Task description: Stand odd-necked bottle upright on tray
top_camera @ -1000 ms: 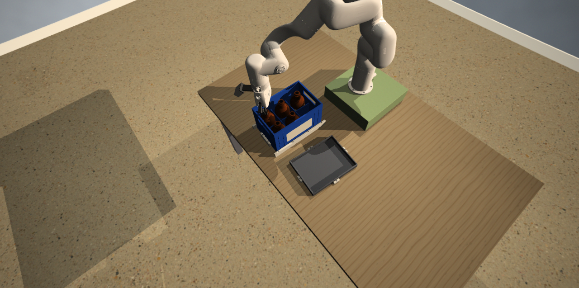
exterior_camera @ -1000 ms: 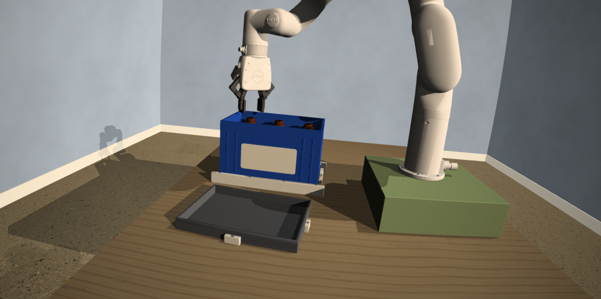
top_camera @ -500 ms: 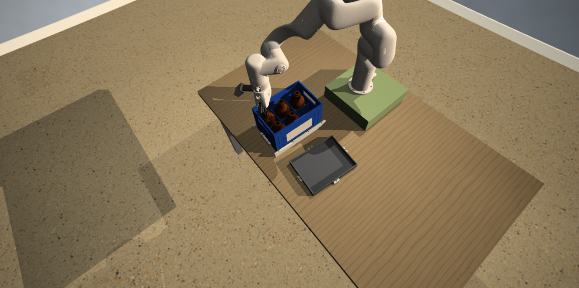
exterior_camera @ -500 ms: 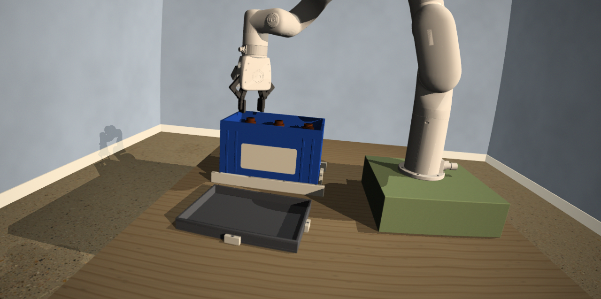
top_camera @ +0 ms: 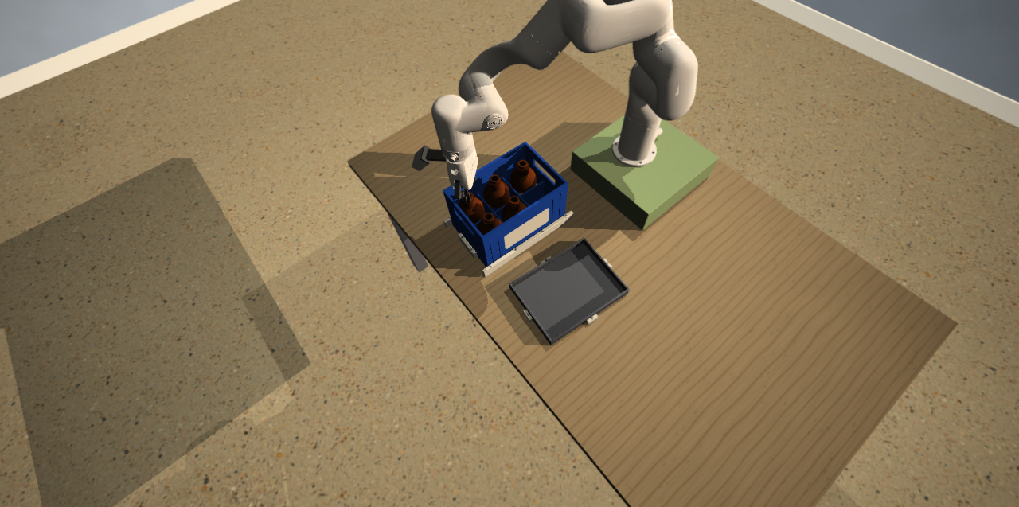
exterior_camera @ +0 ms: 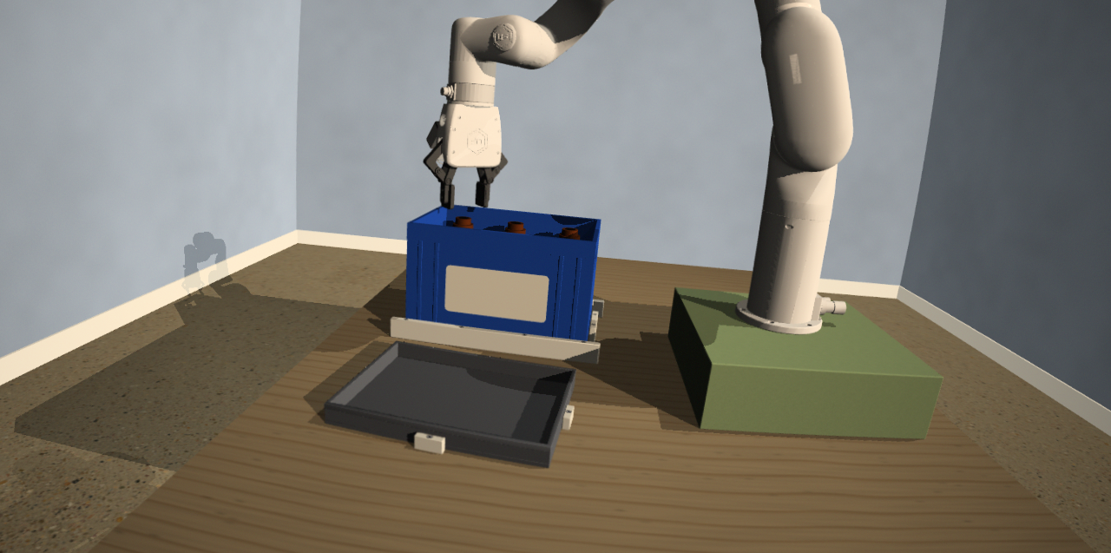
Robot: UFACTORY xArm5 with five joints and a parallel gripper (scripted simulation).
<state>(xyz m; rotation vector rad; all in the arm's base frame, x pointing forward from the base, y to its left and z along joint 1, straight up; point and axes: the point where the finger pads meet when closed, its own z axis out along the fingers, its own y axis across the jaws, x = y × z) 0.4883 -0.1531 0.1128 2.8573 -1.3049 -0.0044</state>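
A blue crate (top_camera: 511, 194) (exterior_camera: 503, 272) stands on the wooden table and holds several brown bottles (top_camera: 496, 190). Only their mouths (exterior_camera: 514, 227) show above the rim in the exterior view. My gripper (exterior_camera: 464, 195) (top_camera: 462, 196) hangs straight down over the crate's left end. Its fingertips are just above the mouth of the leftmost bottle (exterior_camera: 463, 222) (top_camera: 470, 206). The fingers stand apart with nothing between them. A dark grey tray (top_camera: 568, 288) (exterior_camera: 454, 398) lies flat in front of the crate with nothing in it.
The arm's green base block (top_camera: 645, 170) (exterior_camera: 799, 363) stands to the right of the crate. A pale rail (exterior_camera: 494, 337) runs along the crate's front foot. A small dark object (top_camera: 427, 157) lies on the table behind the crate.
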